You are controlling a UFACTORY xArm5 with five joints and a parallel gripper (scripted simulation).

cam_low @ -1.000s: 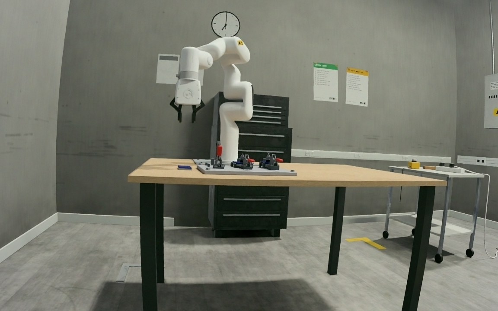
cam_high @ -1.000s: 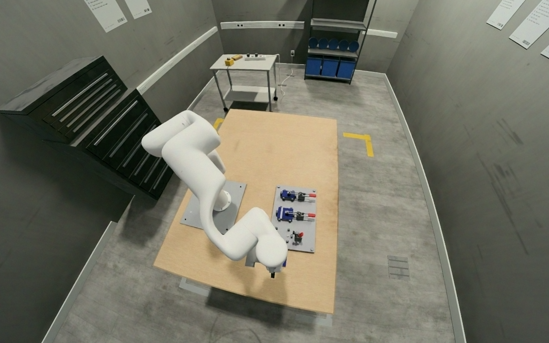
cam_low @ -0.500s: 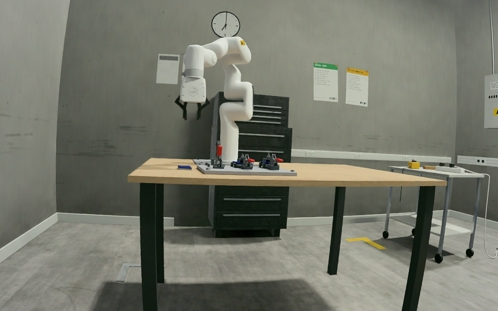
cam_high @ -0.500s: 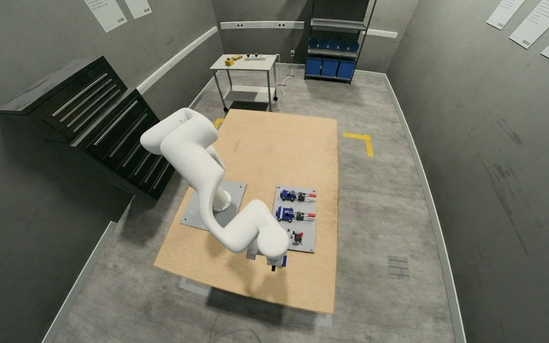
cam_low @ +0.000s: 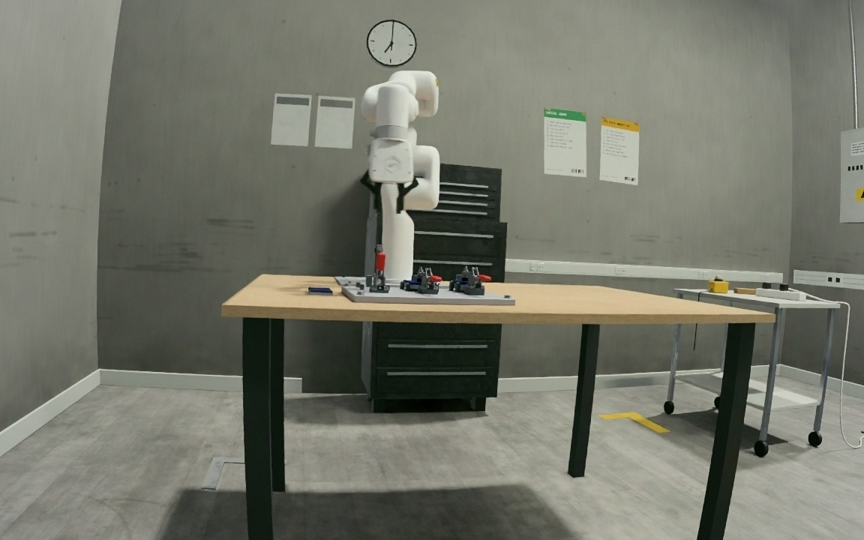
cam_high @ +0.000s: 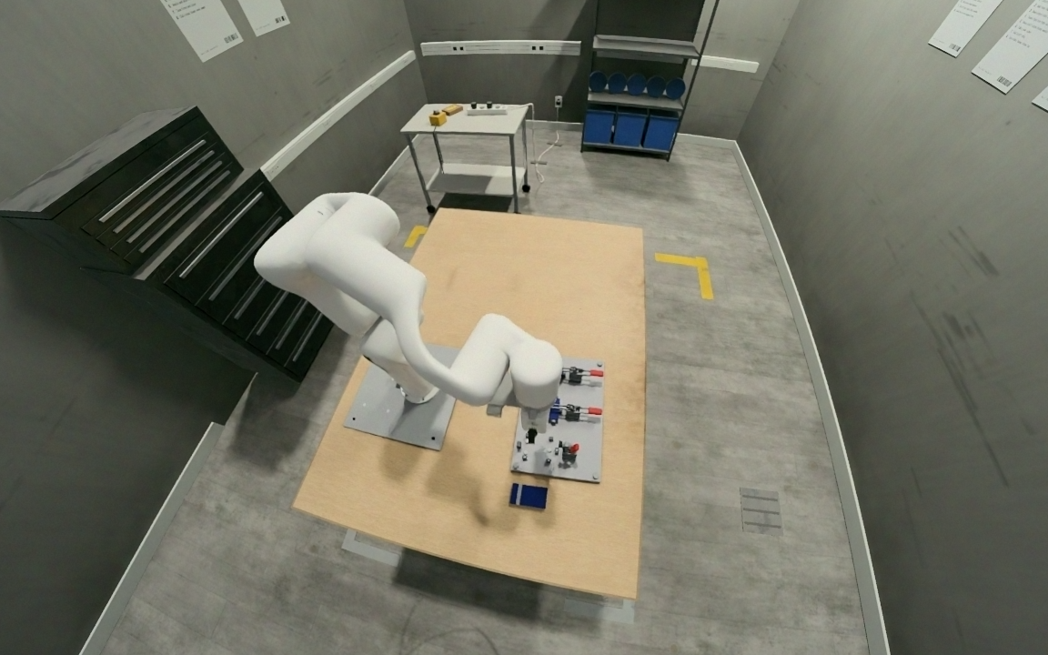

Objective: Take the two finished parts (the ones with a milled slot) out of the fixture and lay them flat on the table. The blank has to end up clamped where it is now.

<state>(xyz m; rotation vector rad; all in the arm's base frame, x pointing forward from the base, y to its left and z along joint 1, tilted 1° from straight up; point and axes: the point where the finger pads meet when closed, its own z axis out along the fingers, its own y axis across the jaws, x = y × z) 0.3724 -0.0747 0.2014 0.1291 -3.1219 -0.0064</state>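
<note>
Hand [cam_low: 391, 201] held half-parted, nothing grasped, high above fixture plate [cam_high: 585, 468] | slotted blue part [cam_high: 529, 495] laid flat on counter [cam_high: 511, 268] just beside plate | two blue parts seen clamped on plate
</note>
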